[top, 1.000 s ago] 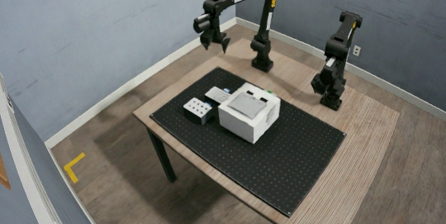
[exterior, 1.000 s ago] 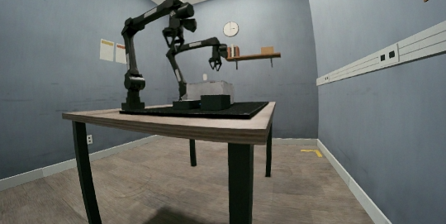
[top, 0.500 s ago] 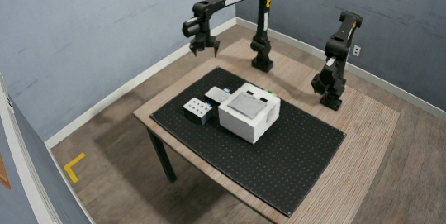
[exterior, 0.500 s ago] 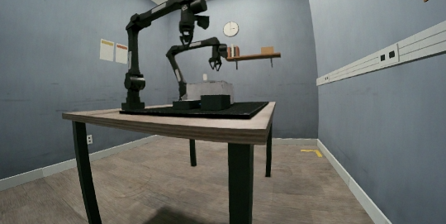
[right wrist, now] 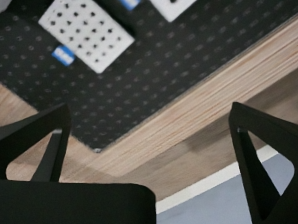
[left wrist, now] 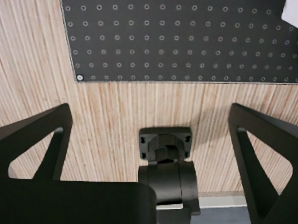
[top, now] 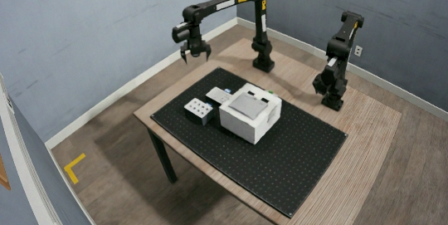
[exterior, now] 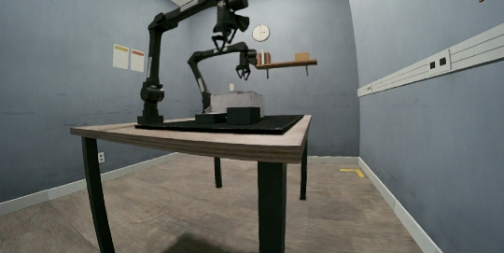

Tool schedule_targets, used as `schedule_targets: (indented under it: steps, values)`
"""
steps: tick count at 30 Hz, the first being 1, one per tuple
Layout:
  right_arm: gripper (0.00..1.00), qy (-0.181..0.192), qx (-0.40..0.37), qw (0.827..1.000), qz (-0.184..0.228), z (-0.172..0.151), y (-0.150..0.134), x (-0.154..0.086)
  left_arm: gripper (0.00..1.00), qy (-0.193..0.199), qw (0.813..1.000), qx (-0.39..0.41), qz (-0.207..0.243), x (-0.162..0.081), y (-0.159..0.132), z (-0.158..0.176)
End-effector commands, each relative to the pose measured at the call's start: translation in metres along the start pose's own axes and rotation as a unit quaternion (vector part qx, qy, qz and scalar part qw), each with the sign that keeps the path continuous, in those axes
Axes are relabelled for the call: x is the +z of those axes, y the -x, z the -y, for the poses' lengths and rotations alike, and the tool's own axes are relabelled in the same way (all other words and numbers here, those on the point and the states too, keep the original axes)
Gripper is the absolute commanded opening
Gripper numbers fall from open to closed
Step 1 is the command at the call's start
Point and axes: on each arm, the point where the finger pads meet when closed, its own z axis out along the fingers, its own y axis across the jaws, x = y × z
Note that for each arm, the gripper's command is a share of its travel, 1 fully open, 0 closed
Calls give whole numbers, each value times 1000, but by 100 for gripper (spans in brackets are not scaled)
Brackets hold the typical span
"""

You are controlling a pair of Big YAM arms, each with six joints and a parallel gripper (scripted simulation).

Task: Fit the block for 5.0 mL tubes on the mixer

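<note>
The white mixer (top: 250,113) stands mid-mat with a bare grey plate (top: 248,105) on top; it also shows in the exterior view (exterior: 235,100). Two blocks stand beside it. One is tall with a few large holes (top: 199,110). The other is flat with many small holes (top: 218,95) (right wrist: 87,26). I cannot read their printed sizes. My right gripper (top: 195,52) (exterior: 226,39) (right wrist: 150,111) is open and empty, high above the table's edge, away from the blocks. My left gripper (top: 321,84) (exterior: 243,71) (left wrist: 150,111) is open and empty above its own base.
The black perforated mat (top: 249,139) covers most of the wooden table. The left arm's base (left wrist: 166,145) stands on bare wood just off the mat's corner (left wrist: 80,78). The right arm's base (top: 263,64) stands at the table's back edge.
</note>
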Motion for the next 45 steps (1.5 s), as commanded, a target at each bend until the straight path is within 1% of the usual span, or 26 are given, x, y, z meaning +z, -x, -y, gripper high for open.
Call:
schedule_targets:
  steps: [1,4,6,8,9,12,14,20,23,26,30,34,40,42,43,45]
  values:
    - [100,17,-67,998,-10,17,22,10,100,5,999,5,34,-25,19,0]
    - [100,27,-93,995,-15,29,26,21,100,5,999,5,34,-25,21,0]
    - [100,26,-112,993,-14,39,32,20,100,5,999,5,34,-25,21,0]
    - [100,26,-112,993,-14,39,32,20,100,5,999,5,34,-25,21,0]
    - [100,20,-113,993,-11,38,32,12,100,5,999,5,34,-25,22,0]
    - [100,5,-148,989,-2,51,47,-1,100,5,999,4,34,-26,23,0]
    - [100,2,-171,985,0,57,55,-4,100,5,999,4,33,-25,23,0]
    - [100,5,-236,972,-1,49,50,2,100,4,1000,4,24,-18,19,0]
    - [100,0,-259,966,1,52,44,0,100,4,1000,3,20,-15,16,0]
    - [100,-2,-257,966,2,53,42,-1,100,4,1000,3,20,-15,15,0]
    - [100,-8,-294,956,4,56,34,-3,100,4,1000,3,20,-13,9,1]
    - [100,-13,-338,941,5,53,36,22,100,4,1000,3,20,-11,3,2]
    - [100,2,-405,915,1,48,48,74,100,3,1000,2,10,-4,-3,2]
    - [100,2,-405,915,1,48,48,74,100,3,1000,2,10,-4,-3,2]
    - [100,5,-395,919,1,47,48,76,100,3,1000,2,10,-3,-4,2]
    - [100,11,-389,921,0,45,48,95,100,3,1000,2,11,-4,-4,2]
